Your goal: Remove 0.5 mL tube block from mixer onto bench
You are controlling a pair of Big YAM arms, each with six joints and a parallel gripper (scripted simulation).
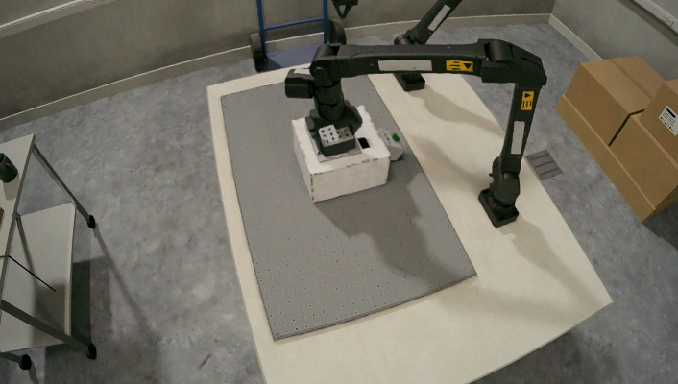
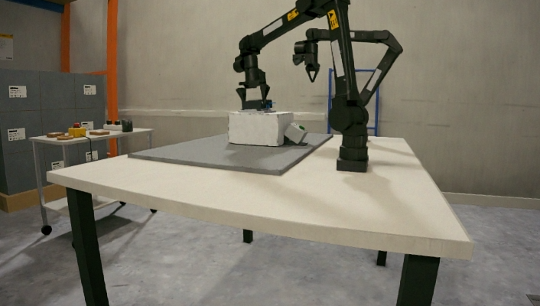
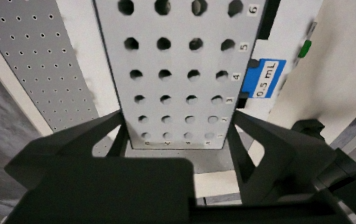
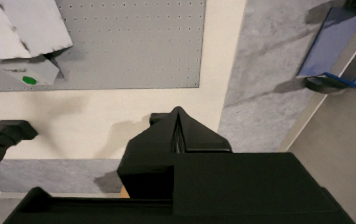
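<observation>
The block for 0.5 mL tubes [image 1: 336, 145] [image 2: 252, 105] [image 3: 180, 60] is dark-sided with a pale, holed top. It sits on the plate of the white mixer [image 1: 350, 178] [image 2: 257, 128] [image 4: 45, 32] and looks level. A blue "0.5 mL" tag [image 3: 273, 80] is beside its long side. My left gripper [image 2: 252, 100] [image 3: 177, 111] points down and is shut on the block, one finger at each long side. The lever and back lip cannot be made out clearly. My right gripper [image 1: 343, 14] [image 2: 312, 80] [image 4: 178, 111] is shut and empty, high beyond the mixer.
The mixer stands on a grey perforated board [image 1: 320, 259] [image 2: 191, 157] on the pale table [image 1: 520, 279] [image 2: 338, 203]. Its sloping control panel [image 1: 394, 149] [image 2: 295, 134] with a green button faces the arm bases. The left forearm stretches above the mixer.
</observation>
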